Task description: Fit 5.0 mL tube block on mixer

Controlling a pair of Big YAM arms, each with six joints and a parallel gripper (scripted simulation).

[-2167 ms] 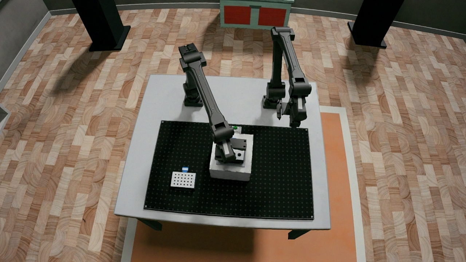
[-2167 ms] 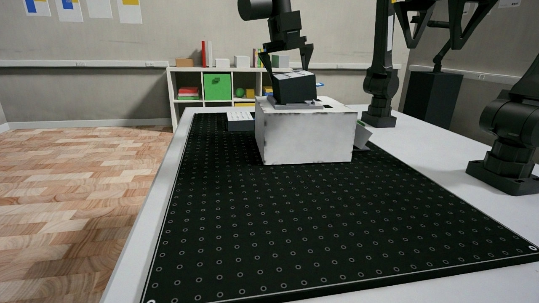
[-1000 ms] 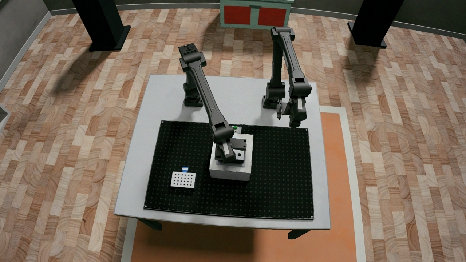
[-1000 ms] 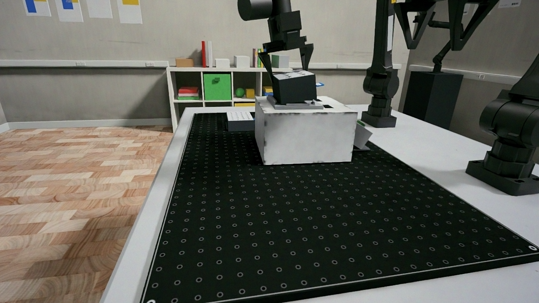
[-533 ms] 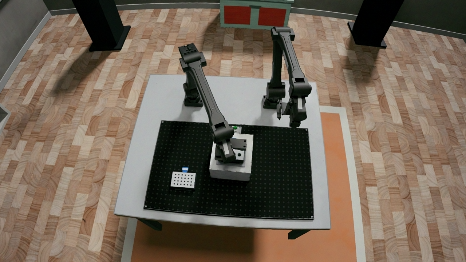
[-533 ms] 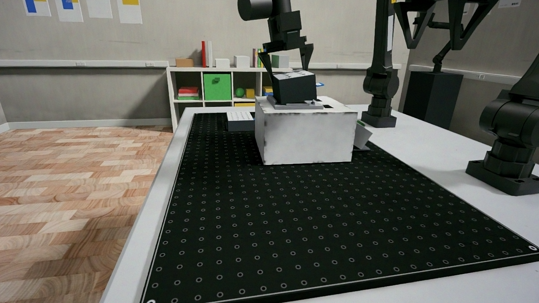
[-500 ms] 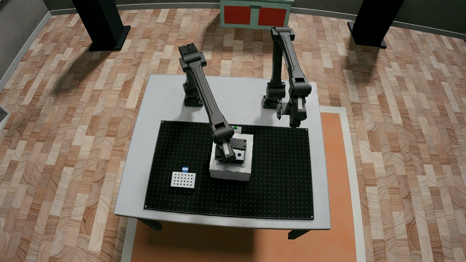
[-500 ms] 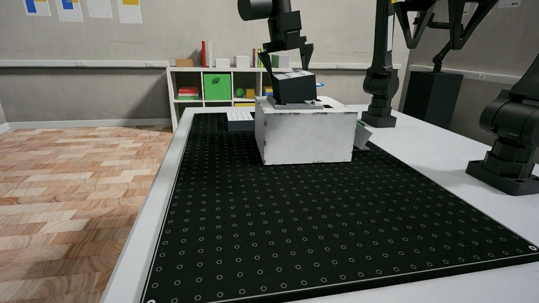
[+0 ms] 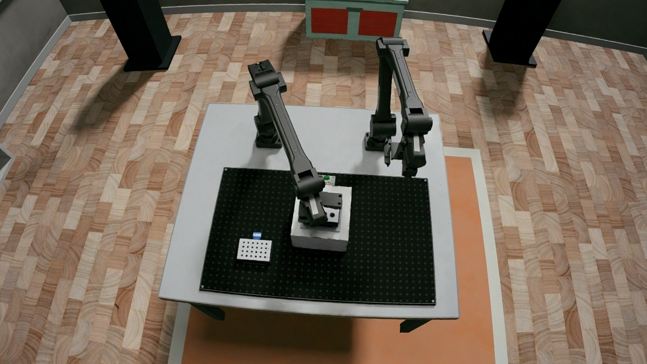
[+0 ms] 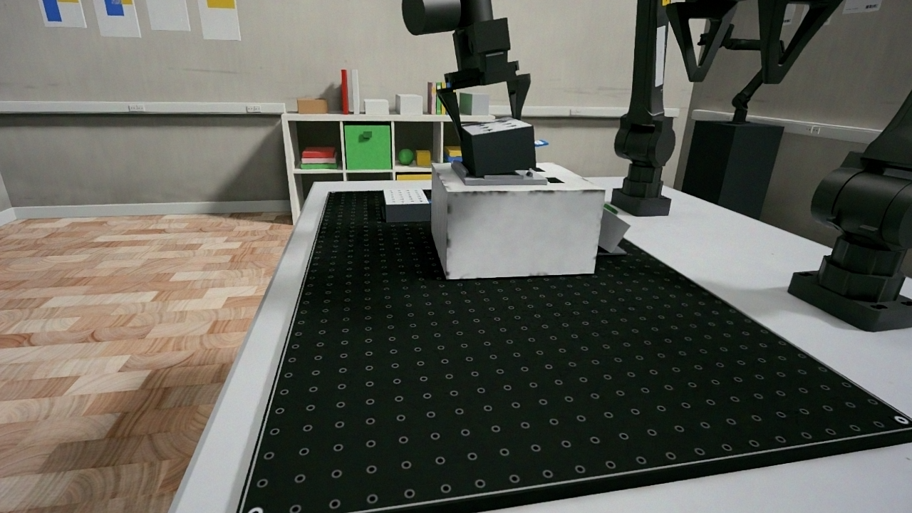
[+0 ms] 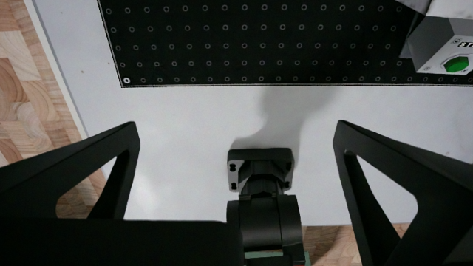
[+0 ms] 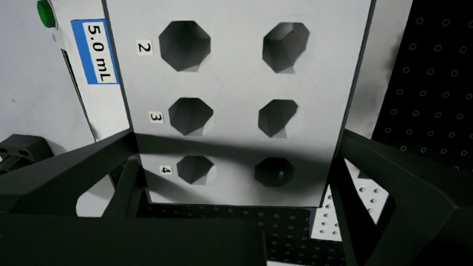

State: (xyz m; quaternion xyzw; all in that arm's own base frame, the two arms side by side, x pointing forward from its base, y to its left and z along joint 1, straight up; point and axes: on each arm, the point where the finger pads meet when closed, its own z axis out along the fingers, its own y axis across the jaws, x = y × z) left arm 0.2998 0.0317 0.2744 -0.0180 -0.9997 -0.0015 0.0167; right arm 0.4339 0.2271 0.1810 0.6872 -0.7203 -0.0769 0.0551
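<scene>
Since the right jaws are clenched on the sides of the 5.0 mL block, that's the one to look at. It's between the fingers, right over the mixer, and sits kinda tilted: the edge on the blue label side is up higher, while the far edge is down at the grey plate. So it's not lying flat yet. Can't tell if the rear edge is really hooked under the lip, the arm and block cover that bit.

You can read 5.0 mL on the label, just beside the jaws on the robot's side, and the numbers 2, 3 and 4 run next to the holes.

Left jaws are released and wide apart with nothing between them, hanging above the tabletop, well apart from the mixer.

The other block, with lots of smaller holes, stands upright on the black mat, lower than the right jaws and off to their right, further out from the arms. The green button is down on the robot's side of those same jaws.
</scene>
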